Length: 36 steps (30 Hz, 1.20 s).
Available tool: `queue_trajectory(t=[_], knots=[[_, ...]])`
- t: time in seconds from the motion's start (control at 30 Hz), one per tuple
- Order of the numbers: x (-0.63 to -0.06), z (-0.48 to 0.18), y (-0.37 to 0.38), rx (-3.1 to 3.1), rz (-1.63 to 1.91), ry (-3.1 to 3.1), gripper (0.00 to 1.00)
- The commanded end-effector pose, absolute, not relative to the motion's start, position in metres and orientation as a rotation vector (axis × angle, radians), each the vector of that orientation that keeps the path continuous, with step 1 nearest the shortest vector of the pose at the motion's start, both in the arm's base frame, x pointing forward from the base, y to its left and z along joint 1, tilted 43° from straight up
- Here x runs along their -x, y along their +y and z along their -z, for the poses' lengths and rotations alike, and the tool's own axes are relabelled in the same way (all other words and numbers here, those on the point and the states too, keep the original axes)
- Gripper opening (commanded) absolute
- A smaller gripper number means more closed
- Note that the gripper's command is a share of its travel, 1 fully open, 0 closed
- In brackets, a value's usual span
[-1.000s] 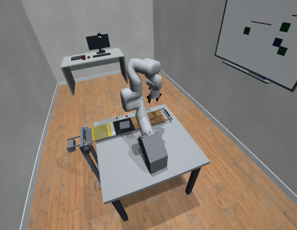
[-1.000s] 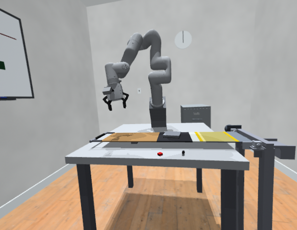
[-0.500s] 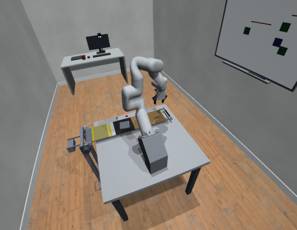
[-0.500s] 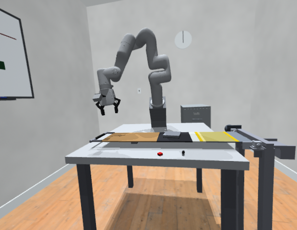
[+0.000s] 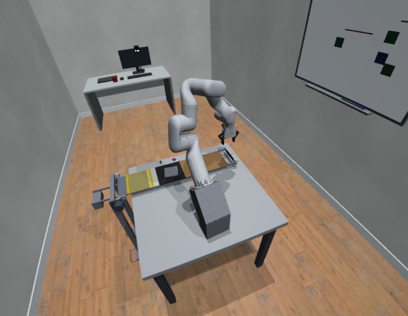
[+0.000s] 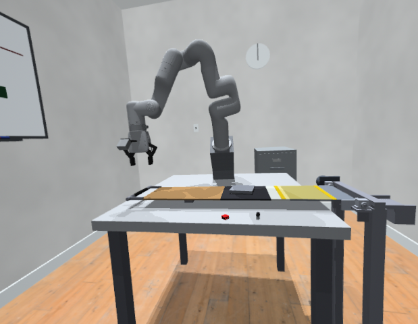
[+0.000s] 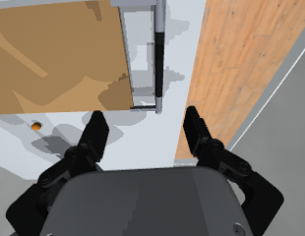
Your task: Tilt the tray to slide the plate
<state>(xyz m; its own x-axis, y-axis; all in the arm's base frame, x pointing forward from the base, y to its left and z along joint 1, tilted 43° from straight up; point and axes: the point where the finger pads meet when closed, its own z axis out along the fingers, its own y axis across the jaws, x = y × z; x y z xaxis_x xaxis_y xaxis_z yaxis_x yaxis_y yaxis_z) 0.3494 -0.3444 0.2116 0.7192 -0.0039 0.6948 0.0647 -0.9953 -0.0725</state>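
A long tray (image 5: 178, 170) lies flat along the far edge of the grey table. Its bed has a brown part, a black part and a tinted yellow band (image 5: 139, 179) between two solid yellow lines. The grey steel plate (image 5: 171, 171) rests flat on the black part, also seen in the exterior view (image 6: 242, 189). The tray's handle bar (image 5: 229, 155) is at its right end; it also shows in the wrist view (image 7: 158, 64). My gripper (image 5: 227, 139) (image 6: 140, 160) is open and empty, hovering above the handle end. In the wrist view my fingertips straddle the table edge just beyond the handle.
A pivot stand (image 5: 113, 197) carries the tray's left end off the table. A small red button (image 6: 225, 217) and a black knob (image 6: 257, 214) sit on the table beside the tray. The arm's dark base block (image 5: 210, 209) stands mid-table. An orange dot (image 7: 35, 126) marks the table.
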Motion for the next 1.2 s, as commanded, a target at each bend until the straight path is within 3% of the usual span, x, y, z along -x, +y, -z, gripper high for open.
queue_trajectory(t=[0.0,0.63,1.17], knots=[[-0.353,-0.205,-0.365,2.857,1.126,-0.032,1.00],[-0.353,-0.204,-0.366,2.853,1.120,-0.008,1.00],[-0.356,-0.195,-0.363,2.733,1.040,0.377,1.00]])
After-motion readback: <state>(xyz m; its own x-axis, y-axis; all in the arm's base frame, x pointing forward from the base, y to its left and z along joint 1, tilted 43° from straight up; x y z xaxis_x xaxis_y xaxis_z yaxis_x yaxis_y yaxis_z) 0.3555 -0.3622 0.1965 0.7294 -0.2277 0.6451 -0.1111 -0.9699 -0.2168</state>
